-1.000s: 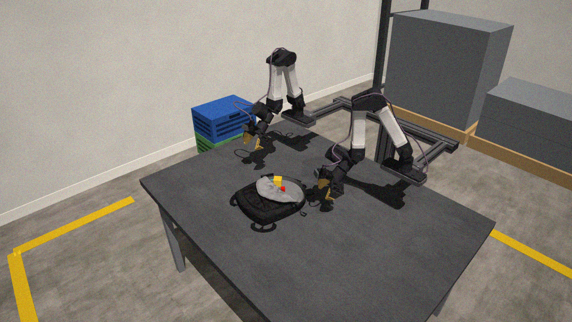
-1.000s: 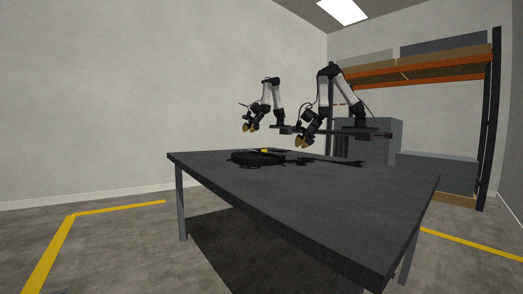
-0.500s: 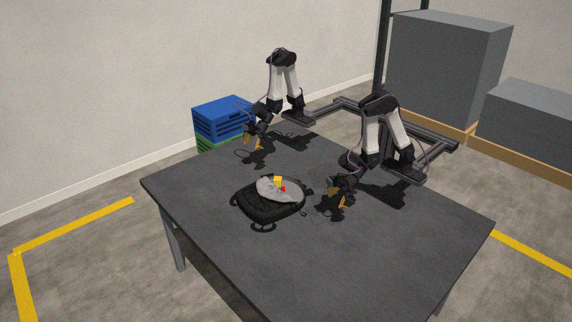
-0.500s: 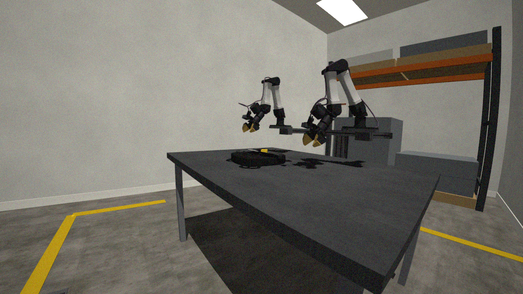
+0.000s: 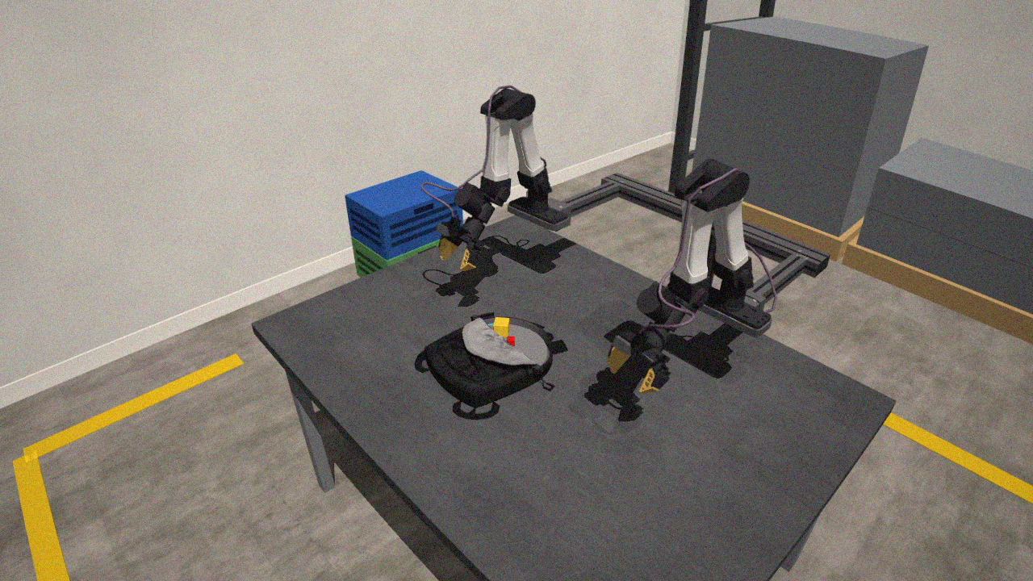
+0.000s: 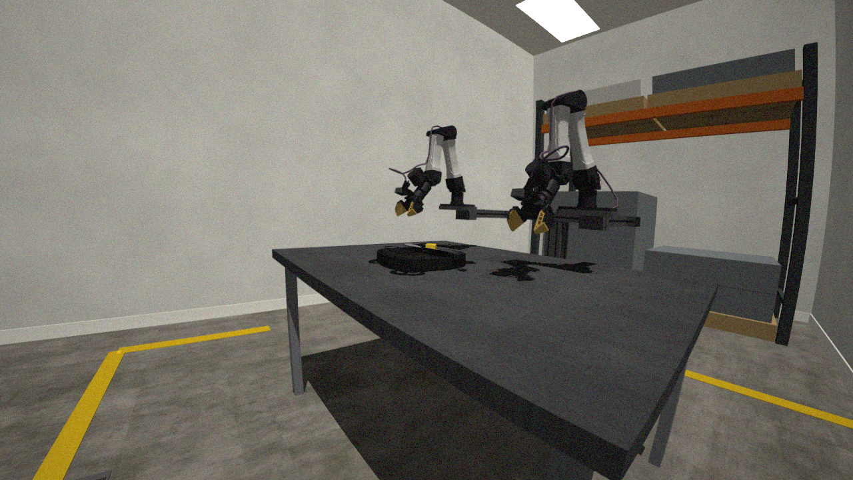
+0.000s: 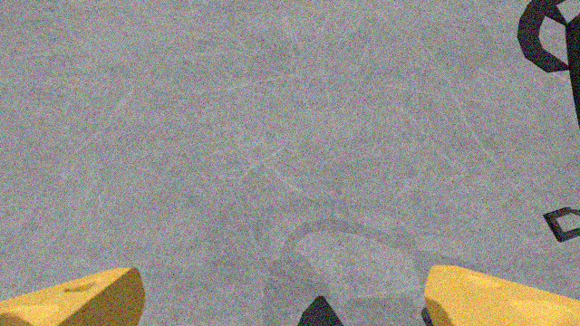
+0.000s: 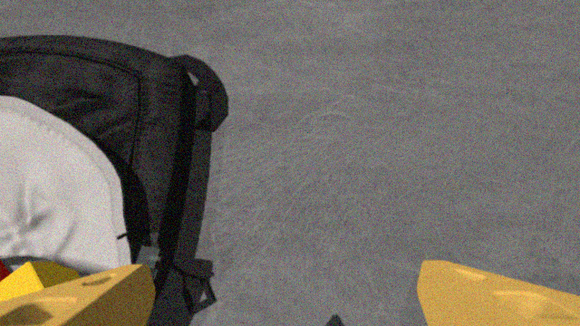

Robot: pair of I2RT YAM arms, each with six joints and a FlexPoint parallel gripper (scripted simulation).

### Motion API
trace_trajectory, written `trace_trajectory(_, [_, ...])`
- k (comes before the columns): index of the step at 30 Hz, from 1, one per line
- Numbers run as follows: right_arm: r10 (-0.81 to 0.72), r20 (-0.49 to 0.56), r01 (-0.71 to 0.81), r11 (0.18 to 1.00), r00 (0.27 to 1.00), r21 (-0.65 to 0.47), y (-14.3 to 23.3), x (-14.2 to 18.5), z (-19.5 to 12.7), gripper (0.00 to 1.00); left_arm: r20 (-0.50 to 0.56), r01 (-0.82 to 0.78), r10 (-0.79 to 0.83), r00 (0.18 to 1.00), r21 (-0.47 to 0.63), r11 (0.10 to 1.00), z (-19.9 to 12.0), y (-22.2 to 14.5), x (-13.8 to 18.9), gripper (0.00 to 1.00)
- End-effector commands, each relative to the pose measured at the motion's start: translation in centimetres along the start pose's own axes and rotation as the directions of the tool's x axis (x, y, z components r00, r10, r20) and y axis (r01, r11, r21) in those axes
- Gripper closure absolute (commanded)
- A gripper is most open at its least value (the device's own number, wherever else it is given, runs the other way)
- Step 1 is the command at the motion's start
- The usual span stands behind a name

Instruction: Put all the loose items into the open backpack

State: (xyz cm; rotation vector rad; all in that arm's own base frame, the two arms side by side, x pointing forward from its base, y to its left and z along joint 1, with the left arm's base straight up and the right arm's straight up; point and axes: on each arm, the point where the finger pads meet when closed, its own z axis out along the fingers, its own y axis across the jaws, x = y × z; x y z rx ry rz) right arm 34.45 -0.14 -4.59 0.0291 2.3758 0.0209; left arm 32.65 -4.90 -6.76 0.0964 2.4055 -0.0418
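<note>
The black backpack [image 5: 462, 382] [image 6: 411, 261] [image 8: 109, 91] lies flat on the table. Its grey flap [image 5: 486, 345] [image 8: 59, 181] is folded back over part of the opening. A yellow cube [image 5: 501, 326] [image 6: 430, 245] [image 8: 24, 281] and a small red cube [image 5: 510, 340] [image 8: 2, 271] sit inside the opening. A tiny teal sliver shows beside the yellow cube. My left gripper [image 5: 631, 374] [image 6: 528, 227] [image 7: 285, 280] is open and empty, above the table to the picture's right of the backpack. My right gripper [image 5: 456, 260] [image 6: 406, 211] [image 8: 285, 275] is open and empty, behind the backpack in the top view.
The dark table [image 5: 578, 491] [image 6: 536, 334] carries the backpack. A strap buckle [image 7: 554, 225] and a strap loop [image 7: 527, 36] stick out at the right edge of the left wrist view. Blue [image 5: 397, 231] and green crates stand beyond the table.
</note>
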Motion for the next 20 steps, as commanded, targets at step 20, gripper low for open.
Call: trace_trajectory(20, [0.0, 0.034, 0.0, 1.0, 0.999, -0.002, -0.2, -1.2, -0.1, 0.1, 0.043, 0.063, -0.061, 0.997, -0.048, 0.997, -0.4, 4.9, -3.3, 0.1])
